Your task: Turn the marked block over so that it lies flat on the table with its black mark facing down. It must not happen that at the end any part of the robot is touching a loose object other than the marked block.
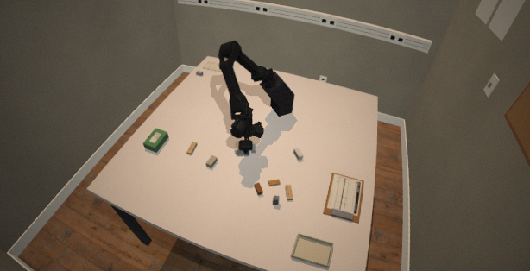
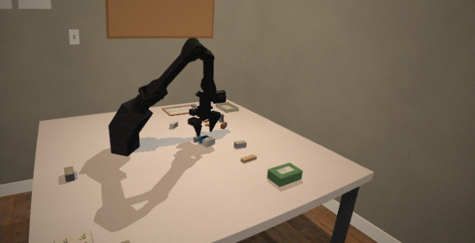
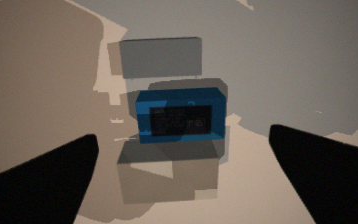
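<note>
Directly below the spread, empty end effector (image 3: 180,165), the blue block (image 3: 181,116) is seen on the desk (image 3: 280,75), black mark (image 3: 181,120) upward, a grey block (image 3: 161,57) at its 12 o'clock.

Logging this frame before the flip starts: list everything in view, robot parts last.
marked block: 1, blue, black mark up, below the pincer
grey blocks: 2, flanking the blue block
green box: 1, table's left side
wooden blocks: 4, tan to brown, three clustered, one near the green box
small blocks: 4, grey or beige, scattered
clipboard: 1, wood-backed, right
tray: 1, pale, front right
table: 1, cream
pincer: 1, black, open, holding nothing
</note>
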{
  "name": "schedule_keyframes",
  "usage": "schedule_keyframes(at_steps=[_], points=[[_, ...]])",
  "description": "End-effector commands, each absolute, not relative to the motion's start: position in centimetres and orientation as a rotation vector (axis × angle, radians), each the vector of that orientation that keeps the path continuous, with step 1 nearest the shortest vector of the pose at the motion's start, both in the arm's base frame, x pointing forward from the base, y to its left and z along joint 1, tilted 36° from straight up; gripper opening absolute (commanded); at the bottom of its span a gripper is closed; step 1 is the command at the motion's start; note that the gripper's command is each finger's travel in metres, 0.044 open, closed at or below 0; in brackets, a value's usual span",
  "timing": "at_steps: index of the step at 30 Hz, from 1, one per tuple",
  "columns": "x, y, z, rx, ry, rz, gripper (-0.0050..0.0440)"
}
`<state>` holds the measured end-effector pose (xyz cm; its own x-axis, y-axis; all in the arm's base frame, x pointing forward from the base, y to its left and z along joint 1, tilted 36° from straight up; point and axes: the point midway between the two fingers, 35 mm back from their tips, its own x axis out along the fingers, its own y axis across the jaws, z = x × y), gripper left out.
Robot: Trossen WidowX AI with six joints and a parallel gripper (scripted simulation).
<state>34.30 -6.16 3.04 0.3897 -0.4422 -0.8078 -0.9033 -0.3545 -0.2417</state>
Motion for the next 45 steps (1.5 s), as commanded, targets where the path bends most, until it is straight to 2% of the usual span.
schedule_keyframes(at_steps=[1,45], points=[[34.5,-6.3,2.6,-1.954,1.148,0.852,0.044],[36.1,-7.8,-0.1,-1.956,1.144,0.844,0.044]])
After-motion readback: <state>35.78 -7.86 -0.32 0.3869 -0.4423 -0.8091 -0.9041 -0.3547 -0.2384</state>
